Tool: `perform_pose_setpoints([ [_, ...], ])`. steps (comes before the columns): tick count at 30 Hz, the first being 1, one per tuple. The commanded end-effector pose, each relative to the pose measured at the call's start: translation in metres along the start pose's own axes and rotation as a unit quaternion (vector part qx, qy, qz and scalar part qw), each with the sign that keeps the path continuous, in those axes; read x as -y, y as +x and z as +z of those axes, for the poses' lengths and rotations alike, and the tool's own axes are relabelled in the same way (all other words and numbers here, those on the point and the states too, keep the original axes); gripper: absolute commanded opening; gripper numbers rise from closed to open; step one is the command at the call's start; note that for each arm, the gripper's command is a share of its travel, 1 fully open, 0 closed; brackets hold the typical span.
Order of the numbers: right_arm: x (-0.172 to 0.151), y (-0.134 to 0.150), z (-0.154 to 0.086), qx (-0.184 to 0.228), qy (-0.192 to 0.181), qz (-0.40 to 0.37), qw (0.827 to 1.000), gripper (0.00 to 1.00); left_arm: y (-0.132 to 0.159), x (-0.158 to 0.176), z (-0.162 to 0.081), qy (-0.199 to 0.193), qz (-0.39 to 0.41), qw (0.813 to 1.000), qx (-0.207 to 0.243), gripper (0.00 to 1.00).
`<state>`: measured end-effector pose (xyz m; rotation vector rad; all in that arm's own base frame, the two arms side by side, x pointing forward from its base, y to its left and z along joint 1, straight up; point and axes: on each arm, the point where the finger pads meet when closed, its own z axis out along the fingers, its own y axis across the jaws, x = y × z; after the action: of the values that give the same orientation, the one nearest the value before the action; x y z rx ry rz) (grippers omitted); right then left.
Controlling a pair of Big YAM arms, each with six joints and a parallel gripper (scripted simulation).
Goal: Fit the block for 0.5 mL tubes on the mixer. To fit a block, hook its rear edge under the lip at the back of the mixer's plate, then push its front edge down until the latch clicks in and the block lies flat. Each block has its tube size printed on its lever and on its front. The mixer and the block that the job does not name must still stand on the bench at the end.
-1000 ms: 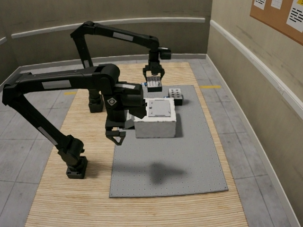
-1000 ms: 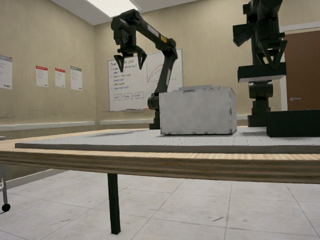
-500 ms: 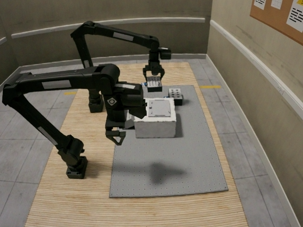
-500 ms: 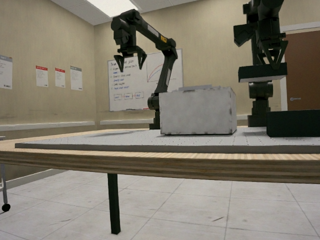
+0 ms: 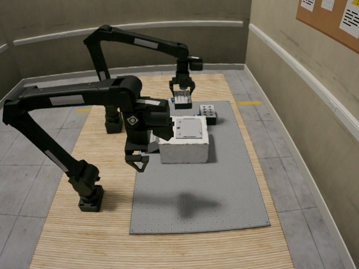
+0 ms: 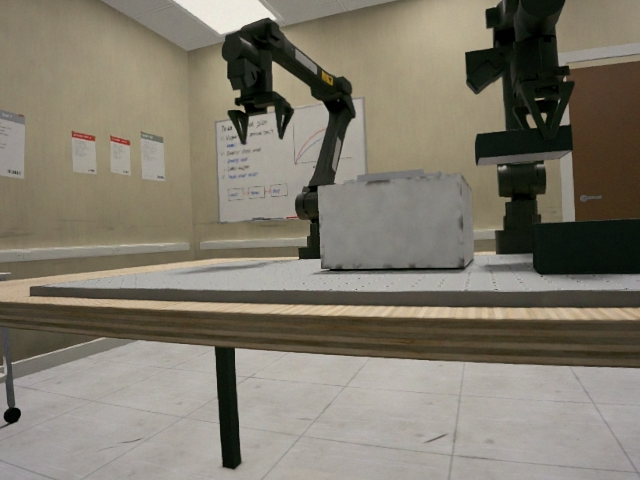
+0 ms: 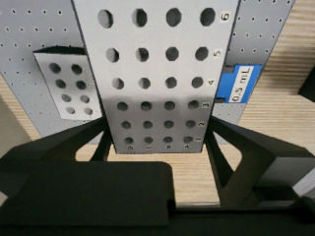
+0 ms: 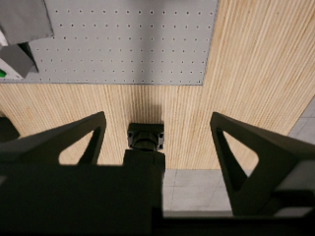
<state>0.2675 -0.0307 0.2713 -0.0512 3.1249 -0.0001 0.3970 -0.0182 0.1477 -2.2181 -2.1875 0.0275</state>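
Gripping one 0.5 mL block [image 5: 183, 100] [image 6: 523, 146] [image 7: 159, 93], the left fingers [image 5: 182, 92] [image 6: 542, 135] stand wide; the right fingers [image 5: 140, 170] [image 6: 262, 140] gape, holding nothing.

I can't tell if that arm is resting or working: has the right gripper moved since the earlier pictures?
No, not visibly: the right gripper hangs open at the same spot before the whiteboard.
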Motion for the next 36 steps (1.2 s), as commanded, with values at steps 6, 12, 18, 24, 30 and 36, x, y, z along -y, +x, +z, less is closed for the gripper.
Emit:
perform_pose_setpoints([
  [6, 0.005, -0.009, -0.026, 0.034, 0.006, -0.002, 0.999, 1.00, 0.004, -0.040, -0.061, -0.084, -0.004, 0.996, 0.006, 0.00],
  [12, 0.005, -0.010, -0.026, 0.034, 0.006, -0.002, 0.999, 1.00, 0.000, -0.040, -0.060, -0.084, 0.000, 0.996, 0.007, 0.00],
  [18, 0.005, -0.010, -0.026, 0.034, 0.006, -0.002, 0.999, 1.00, -0.005, -0.040, -0.060, -0.083, 0.006, 0.996, 0.007, 0.00],
  [24, 0.005, -0.010, -0.027, 0.034, 0.006, -0.002, 0.999, 1.00, -0.007, -0.040, -0.060, -0.083, 0.008, 0.996, 0.007, 0.00],
  [30, 0.005, -0.010, -0.027, 0.034, 0.006, -0.002, 0.999, 1.00, -0.005, -0.040, -0.060, -0.083, 0.005, 0.997, 0.007, 0.00],
  [36, 0.005, -0.010, -0.027, 0.035, 0.006, -0.002, 0.999, 1.00, 0.004, -0.040, -0.060, -0.082, -0.006, 0.997, 0.006, 0.00],
])
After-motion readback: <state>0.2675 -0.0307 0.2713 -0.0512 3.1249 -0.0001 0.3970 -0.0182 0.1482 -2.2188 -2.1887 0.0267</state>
